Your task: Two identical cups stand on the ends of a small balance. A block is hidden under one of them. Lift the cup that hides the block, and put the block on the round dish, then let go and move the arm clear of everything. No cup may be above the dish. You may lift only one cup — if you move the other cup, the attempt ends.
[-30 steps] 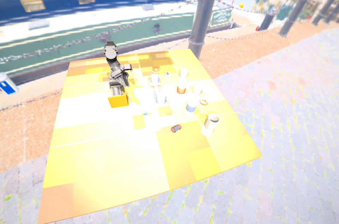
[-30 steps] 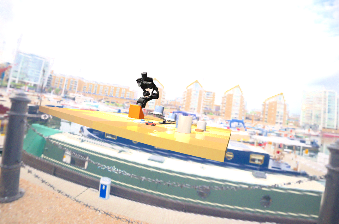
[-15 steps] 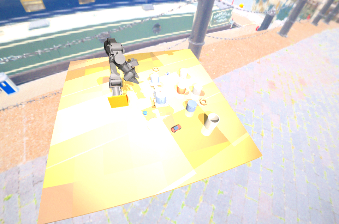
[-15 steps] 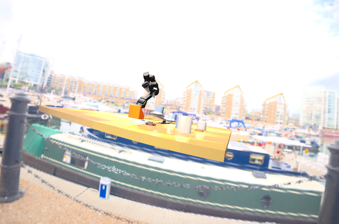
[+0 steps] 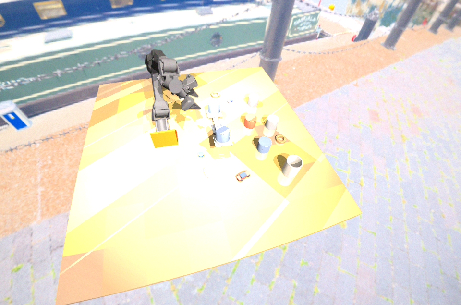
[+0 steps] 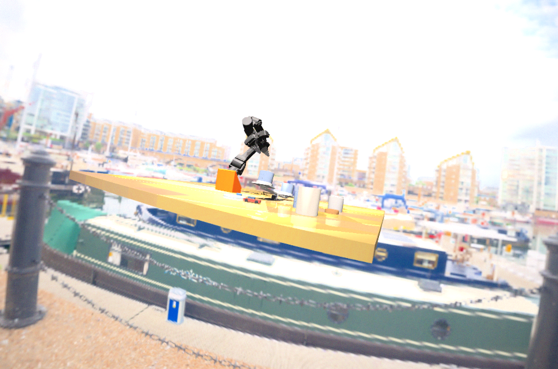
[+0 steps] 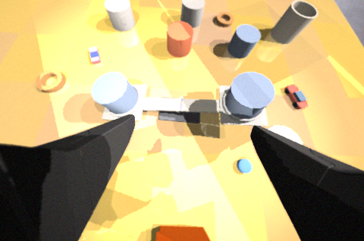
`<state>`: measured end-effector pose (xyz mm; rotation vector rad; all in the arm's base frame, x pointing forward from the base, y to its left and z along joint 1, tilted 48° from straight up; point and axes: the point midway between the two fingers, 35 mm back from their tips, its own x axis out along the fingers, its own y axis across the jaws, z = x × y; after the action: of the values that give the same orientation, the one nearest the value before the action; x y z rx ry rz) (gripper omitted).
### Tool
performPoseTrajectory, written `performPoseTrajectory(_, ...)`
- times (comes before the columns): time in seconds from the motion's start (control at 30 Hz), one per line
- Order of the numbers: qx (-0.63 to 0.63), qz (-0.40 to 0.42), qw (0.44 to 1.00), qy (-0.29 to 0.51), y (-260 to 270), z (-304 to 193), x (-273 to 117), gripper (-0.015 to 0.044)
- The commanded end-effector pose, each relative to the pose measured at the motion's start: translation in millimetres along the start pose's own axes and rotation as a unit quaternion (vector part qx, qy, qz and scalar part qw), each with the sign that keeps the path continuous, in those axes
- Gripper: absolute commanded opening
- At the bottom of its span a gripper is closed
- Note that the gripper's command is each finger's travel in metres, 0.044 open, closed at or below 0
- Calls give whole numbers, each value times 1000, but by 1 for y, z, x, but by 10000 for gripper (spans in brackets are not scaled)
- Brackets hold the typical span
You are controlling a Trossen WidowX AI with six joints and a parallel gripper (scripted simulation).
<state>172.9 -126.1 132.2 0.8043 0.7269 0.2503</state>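
Note:
Two light-blue cups stand on white end plates of the balance. The right cup in the wrist view (image 7: pixel 251 91) (image 5: pixel 222 134) (image 6: pixel 265 176) sits higher; the left cup (image 7: pixel 114 92) (image 5: pixel 213 108) (image 6: pixel 286 188) sits lower, so the balance (image 7: pixel 163 104) tilts towards the left cup. My gripper (image 7: pixel 193 125) (image 5: pixel 199 102) (image 6: pixel 264 153) is open and empty, above the table on the arm's side of the balance, touching neither cup. The white round dish (image 7: pixel 286 134) is beyond the right finger, which partly covers it. The block is not visible.
Behind the balance stand a red cylinder (image 7: pixel 180 40) (image 5: pixel 249 122), a blue cylinder (image 7: pixel 243 43), a grey cylinder (image 7: pixel 192 13), a white cylinder (image 7: pixel 121 15) and a tall tube (image 7: pixel 291 25). A red car (image 7: pixel 296 97) and blue disc (image 7: pixel 244 166) lie near the dish. The orange block (image 5: pixel 164 138) stands by the arm's base.

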Motion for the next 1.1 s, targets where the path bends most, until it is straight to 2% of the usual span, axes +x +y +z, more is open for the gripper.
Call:
performPoseTrajectory(0.0,2,7,1000,-1,2,3,1,440)
performPoseTrajectory(0.57,-199,51,972,115,28,22,41,440)
performPoseTrajectory(1.07,-409,123,882,199,64,31,86,440)
